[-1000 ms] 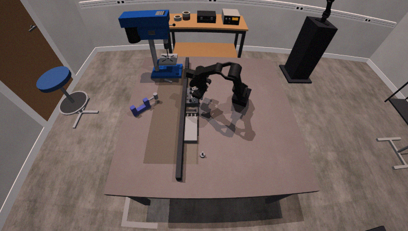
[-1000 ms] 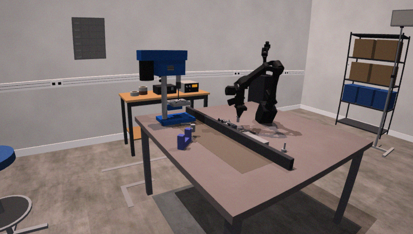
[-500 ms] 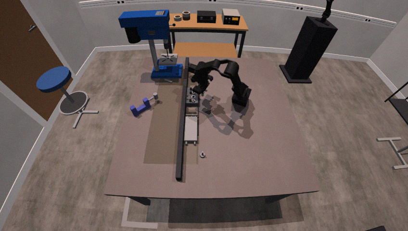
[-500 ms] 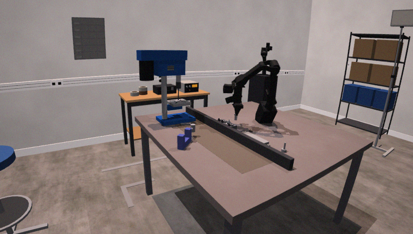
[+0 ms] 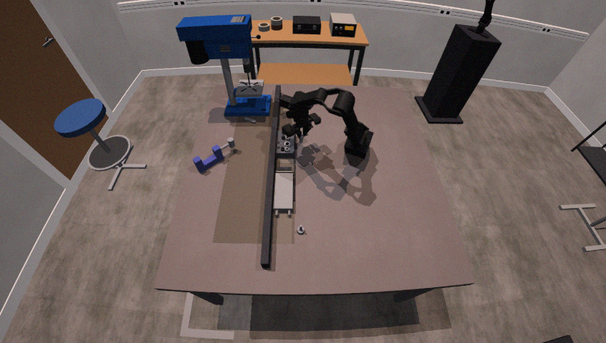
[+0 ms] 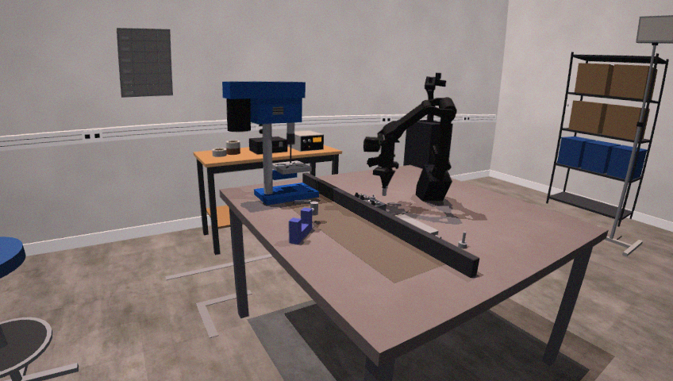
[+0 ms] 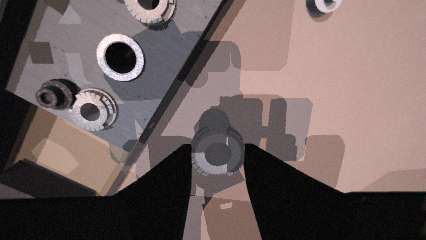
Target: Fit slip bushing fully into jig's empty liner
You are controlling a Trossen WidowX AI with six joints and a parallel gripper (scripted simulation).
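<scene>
Wrist view, lower centre: the gripper (image 7: 218,159) shows as two dark fingers closed on the slip bushing (image 7: 218,156), whose knurled ring head and dark bore face the camera; the jaws are narrow and hold this bushing clear above the counter (image 7: 360,100), over its own grey shadow. Upper left of the same view: the jig's grey sliding plate (image 7: 65,35) lies at a slant, carrying the empty liner (image 7: 120,57), a pale ring around a dark open hole. Lower left of that liner sits a filled liner (image 7: 93,110) with a knurled head, and a small dark knob (image 7: 49,96) stands just beside it at the plate's left edge. A further knurled bushing head (image 7: 150,7) is cut by the top edge. The held bushing lies to the lower right of the plate, past its dark edge, not above the empty liner. Upper right corner: a small loose part (image 7: 322,5), only partly in view.

Top view, centre: the black arm (image 5: 340,106) reaches leftward from its base (image 5: 358,142) toward the long dark rail (image 5: 269,178). The light pusher block (image 5: 283,189) lies along the rail below the plate. A blue drill press (image 5: 216,36) stands at upper left of the counter, a blue clamp (image 5: 207,160) at mid left.
</scene>
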